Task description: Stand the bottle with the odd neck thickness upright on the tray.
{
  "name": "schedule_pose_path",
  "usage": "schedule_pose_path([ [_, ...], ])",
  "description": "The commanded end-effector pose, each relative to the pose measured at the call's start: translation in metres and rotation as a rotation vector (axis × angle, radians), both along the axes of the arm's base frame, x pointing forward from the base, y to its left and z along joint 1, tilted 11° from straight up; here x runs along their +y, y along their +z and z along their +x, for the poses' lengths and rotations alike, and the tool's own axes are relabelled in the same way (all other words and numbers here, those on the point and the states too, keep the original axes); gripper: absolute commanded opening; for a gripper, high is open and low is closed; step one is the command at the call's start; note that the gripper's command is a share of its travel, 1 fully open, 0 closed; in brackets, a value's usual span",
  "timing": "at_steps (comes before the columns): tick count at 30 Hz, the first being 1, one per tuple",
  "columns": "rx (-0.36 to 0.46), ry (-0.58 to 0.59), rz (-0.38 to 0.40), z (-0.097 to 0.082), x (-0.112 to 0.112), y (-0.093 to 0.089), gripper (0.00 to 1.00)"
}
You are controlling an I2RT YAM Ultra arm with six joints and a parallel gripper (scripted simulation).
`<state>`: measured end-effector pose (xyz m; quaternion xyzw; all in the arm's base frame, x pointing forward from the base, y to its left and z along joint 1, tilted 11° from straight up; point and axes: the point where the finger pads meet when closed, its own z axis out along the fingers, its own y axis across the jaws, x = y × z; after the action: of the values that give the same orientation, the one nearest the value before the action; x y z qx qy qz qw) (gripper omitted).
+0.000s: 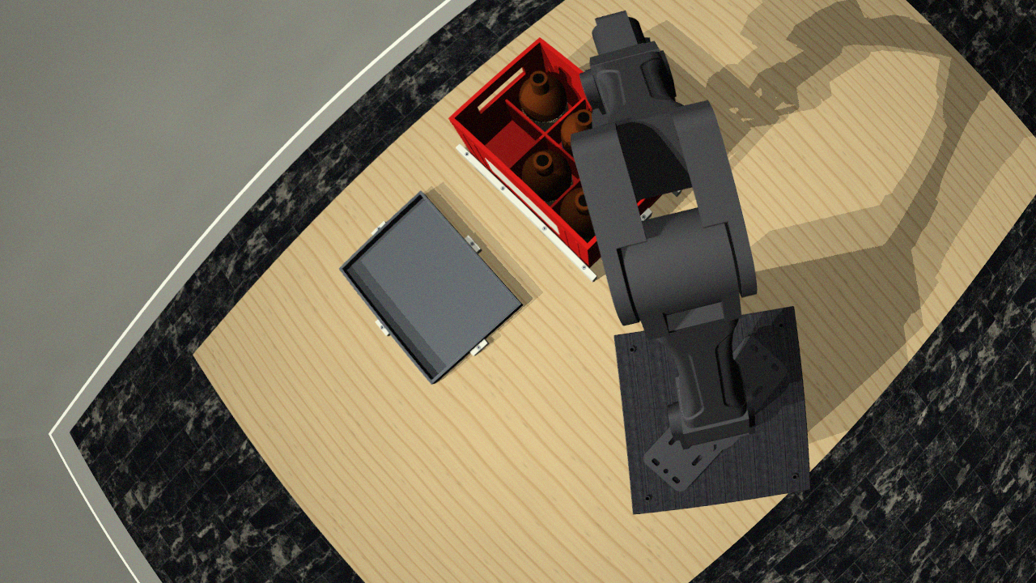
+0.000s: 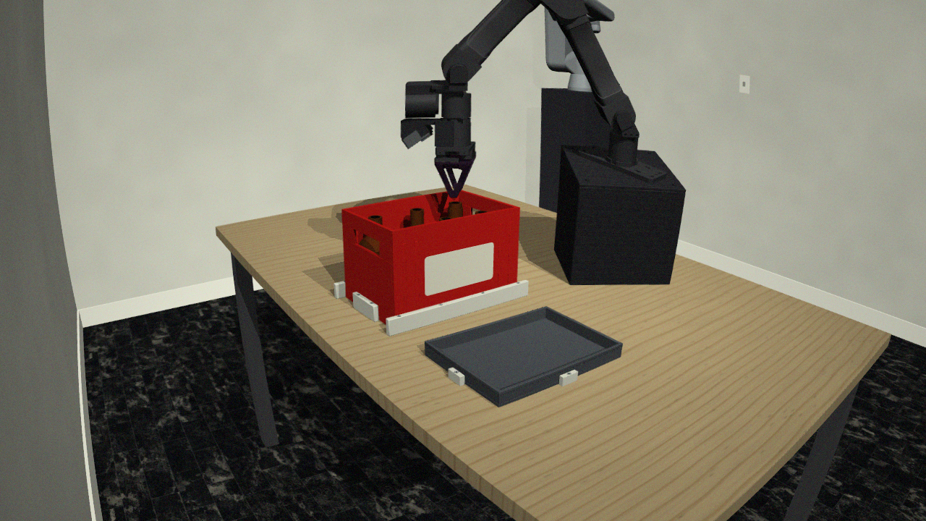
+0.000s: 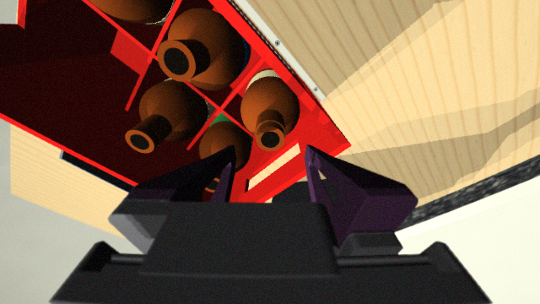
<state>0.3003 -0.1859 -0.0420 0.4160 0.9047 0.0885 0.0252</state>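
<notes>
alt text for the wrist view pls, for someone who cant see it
Seen from just behind it, the open end effector hangs above a red crate of brown bottles, holding nothing. Four bottles show clearly, three with their open mouths in view; the nearest bottle is partly hidden behind the left finger. Wooden table fills the right side.

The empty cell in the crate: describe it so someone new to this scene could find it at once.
Start at the red crate on the wooden table, beside the grey tray. Dividers split it into cells, and brown bottles stand in the others. The empty cell lies on the long side facing the tray, at the end farther from the arm's base, showing only bare red floor.
</notes>
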Motion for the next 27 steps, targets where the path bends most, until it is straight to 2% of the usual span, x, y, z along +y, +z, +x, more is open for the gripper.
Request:
schedule_pose_path([
  [1,-0.019,0.001,-0.009,0.006,0.0,0.002,0.61],
  [4,0.0,0.002,0.004,0.001,0.004,-0.006,0.61],
  [15,-0.004,0.002,0.001,0.001,0.006,-0.01,0.61],
  [16,-0.031,-0.006,-0.019,0.012,-0.006,-0.005,0.61],
  [19,-0.006,-0.002,0.0,0.005,0.003,-0.016,0.61],
  [21,-0.005,0.0,0.0,0.002,0.006,-0.016,0.61],
  [27,0.002,-0.002,0.005,0.001,0.008,-0.026,0.61],
])
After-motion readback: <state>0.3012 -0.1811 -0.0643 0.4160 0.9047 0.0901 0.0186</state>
